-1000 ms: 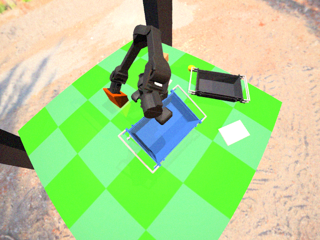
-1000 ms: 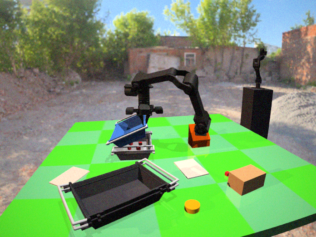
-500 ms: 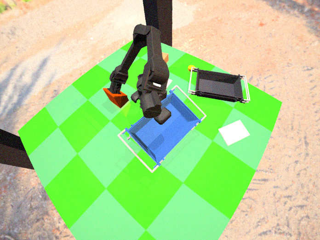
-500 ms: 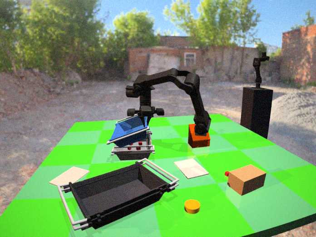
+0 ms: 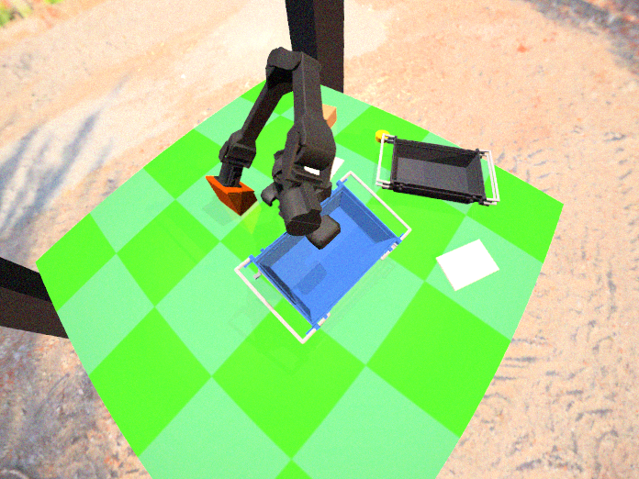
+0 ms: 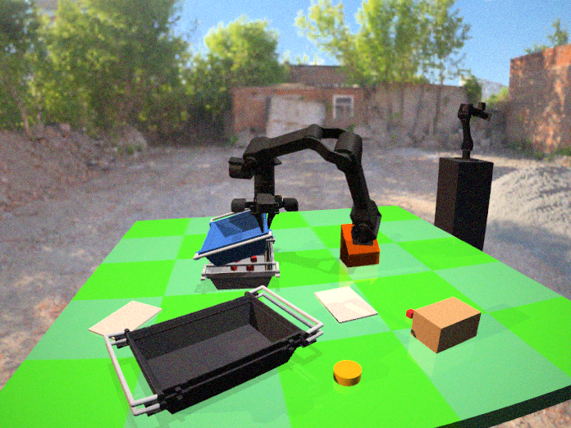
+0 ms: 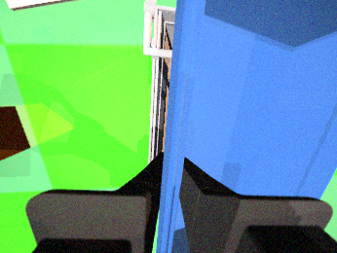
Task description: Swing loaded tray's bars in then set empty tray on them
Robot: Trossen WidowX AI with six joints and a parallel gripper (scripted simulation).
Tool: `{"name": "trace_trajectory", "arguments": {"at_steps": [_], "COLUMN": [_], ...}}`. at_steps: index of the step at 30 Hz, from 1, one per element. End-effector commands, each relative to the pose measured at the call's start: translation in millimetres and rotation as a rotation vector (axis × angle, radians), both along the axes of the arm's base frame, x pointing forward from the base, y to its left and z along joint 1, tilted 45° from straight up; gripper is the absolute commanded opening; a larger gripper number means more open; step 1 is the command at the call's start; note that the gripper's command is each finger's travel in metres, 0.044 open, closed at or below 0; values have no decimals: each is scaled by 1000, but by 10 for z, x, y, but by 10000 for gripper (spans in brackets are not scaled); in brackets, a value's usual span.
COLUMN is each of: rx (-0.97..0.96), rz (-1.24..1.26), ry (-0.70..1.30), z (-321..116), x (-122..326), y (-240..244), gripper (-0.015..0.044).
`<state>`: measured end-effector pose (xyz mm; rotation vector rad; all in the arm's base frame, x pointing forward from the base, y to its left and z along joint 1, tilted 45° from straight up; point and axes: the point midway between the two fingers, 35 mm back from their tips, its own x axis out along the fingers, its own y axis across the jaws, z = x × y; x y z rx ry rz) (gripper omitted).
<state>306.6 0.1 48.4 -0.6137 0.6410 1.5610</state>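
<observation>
The empty blue tray (image 5: 342, 247) (image 6: 223, 234) (image 7: 234, 107) hangs tilted over the loaded tray. My gripper (image 6: 268, 226) (image 7: 169, 157) is shut on one long side wall of the blue tray. That side is high; the opposite side slopes down to the left in the exterior view. The blue tray's own bars stick out past its ends. The loaded grey tray (image 6: 239, 280) (image 7: 157, 107) stands on the table, with red blocks (image 6: 253, 258) showing inside. Its near bar (image 6: 219, 266) lies close to that end; whether it is fully in is unclear. The far bar is mostly hidden, as is any contact between the trays.
A larger black tray (image 5: 438, 175) (image 6: 198, 354) stands nearby with its bars outward. A yellow disc (image 5: 382, 135) (image 6: 347, 372), a tan box (image 6: 445, 322), a small red block (image 6: 409, 313) and two white sheets (image 6: 345, 304) (image 6: 126, 317) are around. The arm stands on an orange block (image 5: 227, 195) (image 6: 357, 256).
</observation>
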Motion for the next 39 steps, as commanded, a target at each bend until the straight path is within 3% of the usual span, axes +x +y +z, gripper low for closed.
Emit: {"name": "trace_trajectory", "arguments": {"at_steps": [1, 39], "rx": [-5, -4], "rz": [15, 15], "ry": [13, 13], "z": [-42, -181], "x": [-52, -140], "y": [71, 211], "gripper": [0, 0]}}
